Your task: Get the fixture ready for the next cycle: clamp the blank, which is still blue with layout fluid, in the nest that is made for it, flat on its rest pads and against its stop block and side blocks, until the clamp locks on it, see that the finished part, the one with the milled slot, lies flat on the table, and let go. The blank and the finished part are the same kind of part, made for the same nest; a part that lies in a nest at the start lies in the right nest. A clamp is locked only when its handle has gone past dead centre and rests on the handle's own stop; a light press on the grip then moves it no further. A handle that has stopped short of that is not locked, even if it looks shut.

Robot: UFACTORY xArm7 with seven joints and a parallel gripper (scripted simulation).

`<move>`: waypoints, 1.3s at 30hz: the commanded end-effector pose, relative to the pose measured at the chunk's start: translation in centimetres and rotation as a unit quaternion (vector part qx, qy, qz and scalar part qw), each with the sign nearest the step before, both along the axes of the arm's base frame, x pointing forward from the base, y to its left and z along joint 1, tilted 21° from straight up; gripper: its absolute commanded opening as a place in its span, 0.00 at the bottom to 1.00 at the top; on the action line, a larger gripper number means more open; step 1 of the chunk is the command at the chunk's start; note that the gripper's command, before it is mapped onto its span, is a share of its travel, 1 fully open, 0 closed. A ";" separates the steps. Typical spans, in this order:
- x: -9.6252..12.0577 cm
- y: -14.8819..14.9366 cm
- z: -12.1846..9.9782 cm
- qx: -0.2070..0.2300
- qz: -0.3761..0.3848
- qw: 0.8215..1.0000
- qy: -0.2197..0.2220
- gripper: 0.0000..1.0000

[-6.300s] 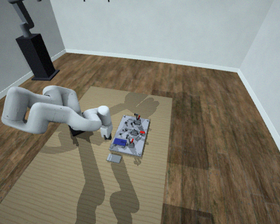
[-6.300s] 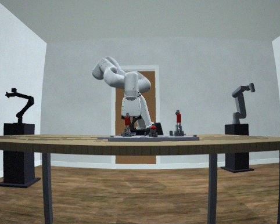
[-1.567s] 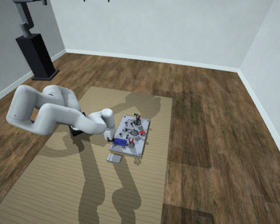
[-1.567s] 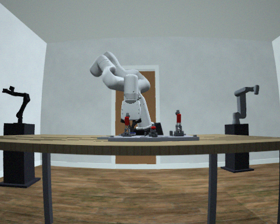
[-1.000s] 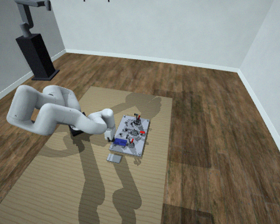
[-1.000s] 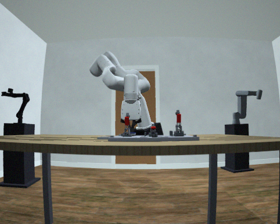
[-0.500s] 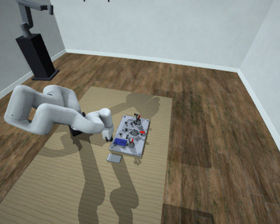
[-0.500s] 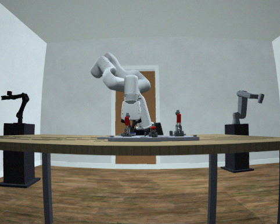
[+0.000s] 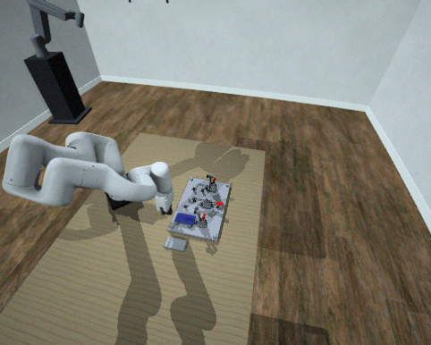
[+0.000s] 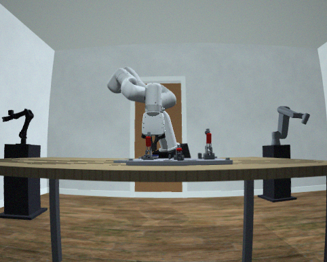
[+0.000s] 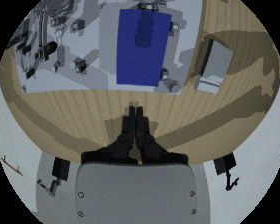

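The blue blank [image 9: 184,218] [image 11: 144,46] lies in the nest at the near end of the grey fixture plate [image 9: 215,231] [image 10: 193,162] [image 11: 91,43]. That nest's clamp stands behind the blank, its red handle [image 9: 203,216] [image 10: 148,140] pointing up. The finished grey part [image 9: 175,243] [image 11: 213,64] lies flat on the table beside the plate's near end. My gripper [image 9: 165,211] [image 11: 135,114] is shut and empty. It hangs low over the table just off the plate's edge, on the side of the blank away from the clamp, with its fingers pointing at the blank.
Two more clamps stand on the plate. The middle one has a low red handle [image 9: 218,204] [image 10: 179,149], and the far one has an upright handle [image 9: 213,180] [image 10: 208,137]. Small blocks and pads dot the plate. Two other arms on black pedestals stand far off.
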State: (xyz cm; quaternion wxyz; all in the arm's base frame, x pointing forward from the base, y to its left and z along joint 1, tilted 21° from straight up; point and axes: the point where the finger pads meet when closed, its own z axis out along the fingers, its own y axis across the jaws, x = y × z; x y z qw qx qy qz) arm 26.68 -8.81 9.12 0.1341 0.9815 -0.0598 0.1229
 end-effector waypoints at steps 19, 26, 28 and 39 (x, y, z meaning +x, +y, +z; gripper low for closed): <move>-0.3 0.4 1.6 0.000 0.000 1.000 -0.001 0.00; -0.3 0.4 1.6 0.000 0.000 1.000 -0.001 0.00; -0.3 0.4 1.6 0.000 0.000 1.000 -0.001 0.00; 0.2 0.7 1.6 0.000 0.000 1.000 -0.001 0.00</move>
